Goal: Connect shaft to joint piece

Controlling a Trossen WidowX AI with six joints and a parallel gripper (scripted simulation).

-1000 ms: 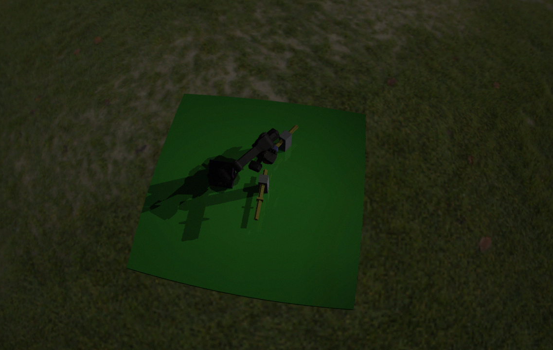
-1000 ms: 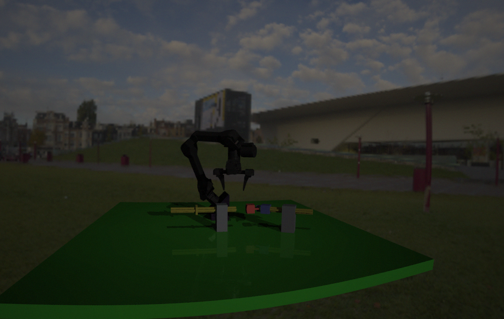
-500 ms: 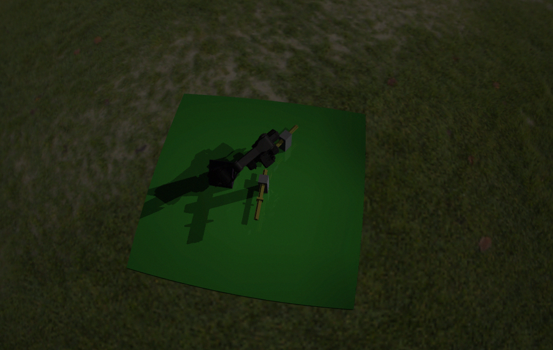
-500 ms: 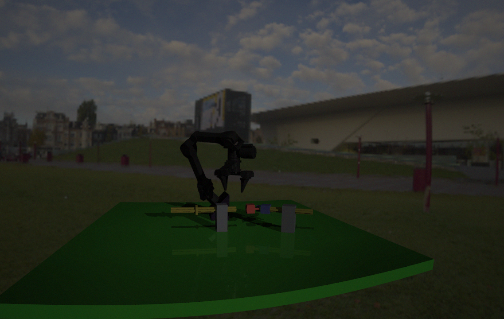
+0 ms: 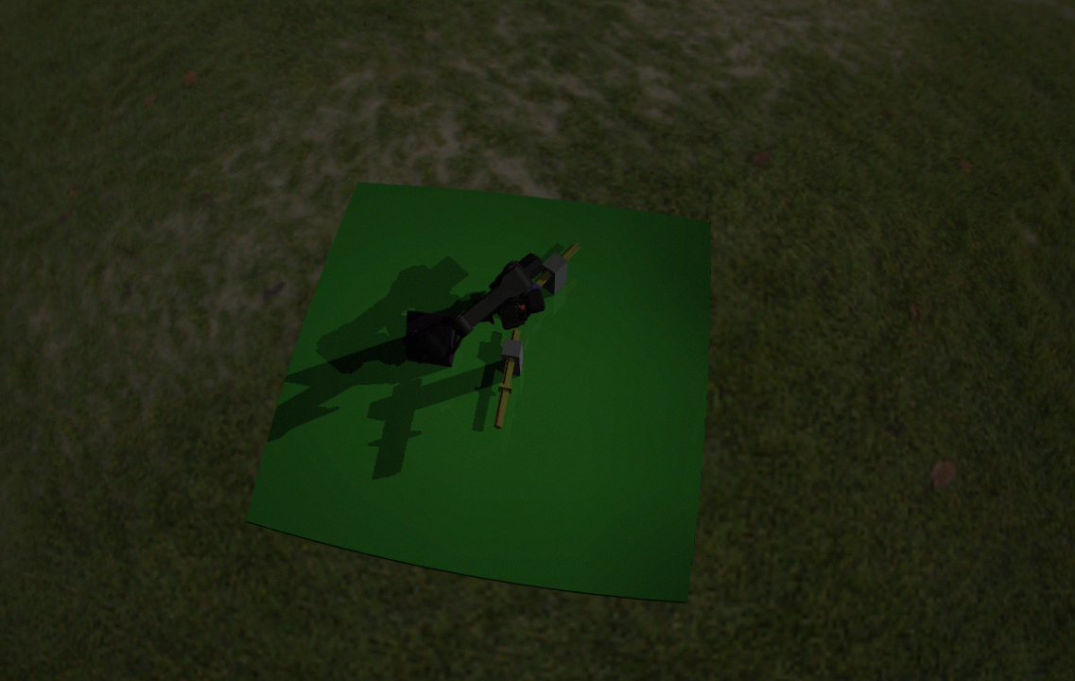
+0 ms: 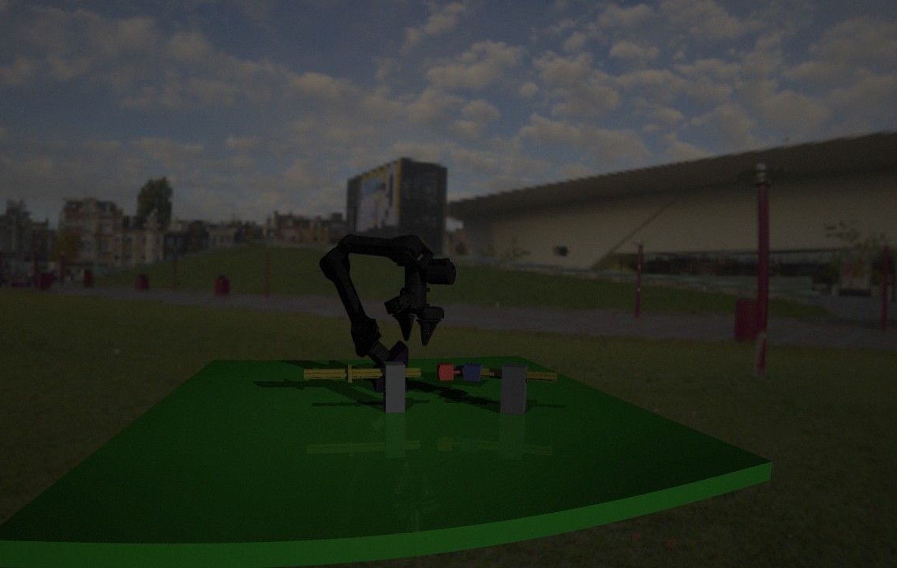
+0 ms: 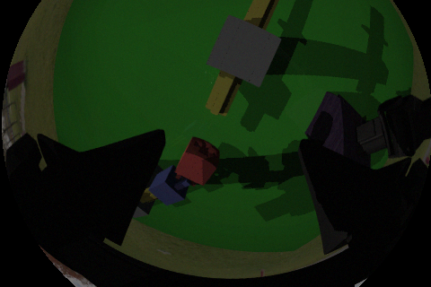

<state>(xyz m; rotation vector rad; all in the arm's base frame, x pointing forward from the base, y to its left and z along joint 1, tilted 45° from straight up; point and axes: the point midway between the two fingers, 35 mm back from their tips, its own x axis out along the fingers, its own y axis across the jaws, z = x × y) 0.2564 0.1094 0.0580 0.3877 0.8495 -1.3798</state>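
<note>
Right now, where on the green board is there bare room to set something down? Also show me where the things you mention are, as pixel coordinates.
The near part of the green board (image 5: 609,525) (image 6: 338,508), between the grey blocks (image 5: 512,357) (image 5: 554,274) (image 6: 394,386) (image 6: 513,390) and its near edge, looks bare; so does the stretch beyond them toward the board's right edge from above. It's crowded around the red square joint piece (image 6: 445,371) (image 7: 197,161), under the open black fingers.
</note>
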